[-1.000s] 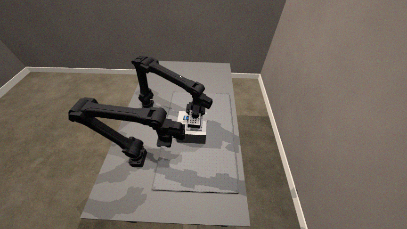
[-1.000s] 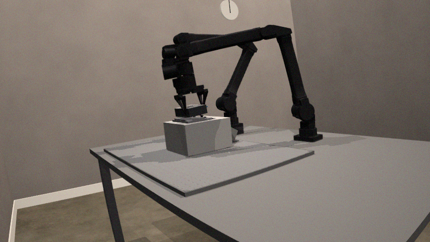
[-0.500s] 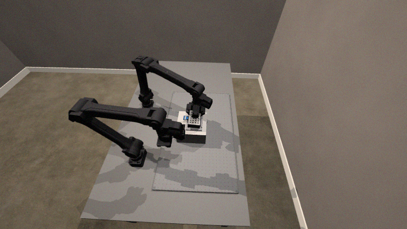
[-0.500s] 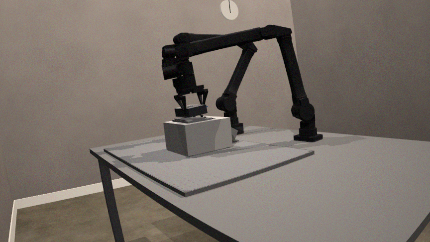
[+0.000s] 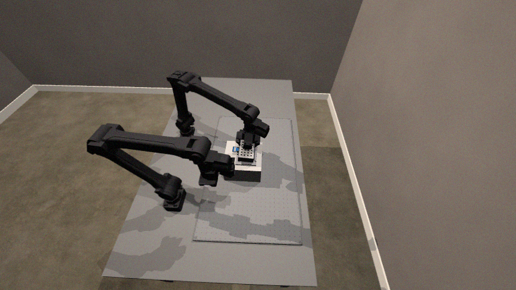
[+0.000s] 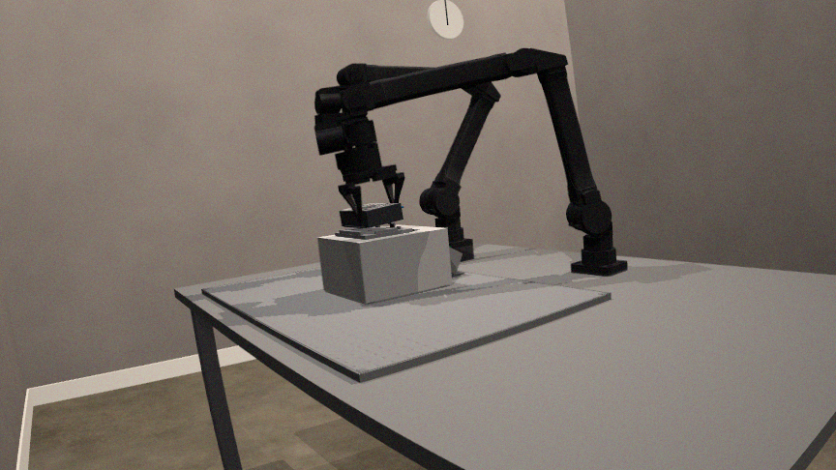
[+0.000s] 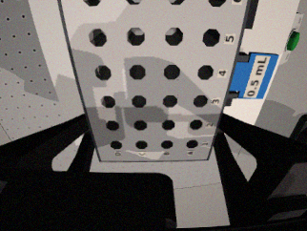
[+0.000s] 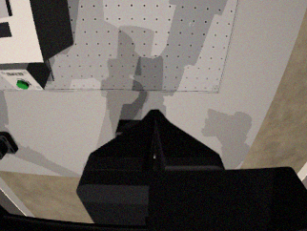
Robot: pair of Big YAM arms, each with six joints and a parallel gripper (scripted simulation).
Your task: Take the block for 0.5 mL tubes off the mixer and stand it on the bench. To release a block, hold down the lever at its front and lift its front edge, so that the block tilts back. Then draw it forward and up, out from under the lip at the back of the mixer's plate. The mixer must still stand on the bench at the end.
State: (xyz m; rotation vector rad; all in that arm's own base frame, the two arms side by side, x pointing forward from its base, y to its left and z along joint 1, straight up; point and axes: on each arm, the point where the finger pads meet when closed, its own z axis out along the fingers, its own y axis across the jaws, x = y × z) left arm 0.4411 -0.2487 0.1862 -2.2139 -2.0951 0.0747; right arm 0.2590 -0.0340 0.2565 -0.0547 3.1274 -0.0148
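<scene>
From above, the shut right gripper (image 5: 208, 181) (image 8: 154, 116) hung at eight o'clock from the block (image 5: 246, 154) (image 6: 372, 218) (image 7: 153, 87). Outside, the left gripper (image 5: 248, 146) (image 6: 376, 211) (image 7: 153, 116) gripped it above the mixer (image 5: 248, 175) (image 6: 403, 263) (image 7: 244, 113) (image 8: 24, 44); removal seemed underway. Left wrist: clearing the lip came next. Right wrist: mixer at ten o'clock.

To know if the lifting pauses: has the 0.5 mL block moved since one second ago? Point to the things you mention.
No visible move: the block (image 5: 246, 154) (image 6: 372, 216) (image 7: 154, 86) keeps its place above the mixer (image 5: 248, 175) (image 6: 344, 269).
</scene>
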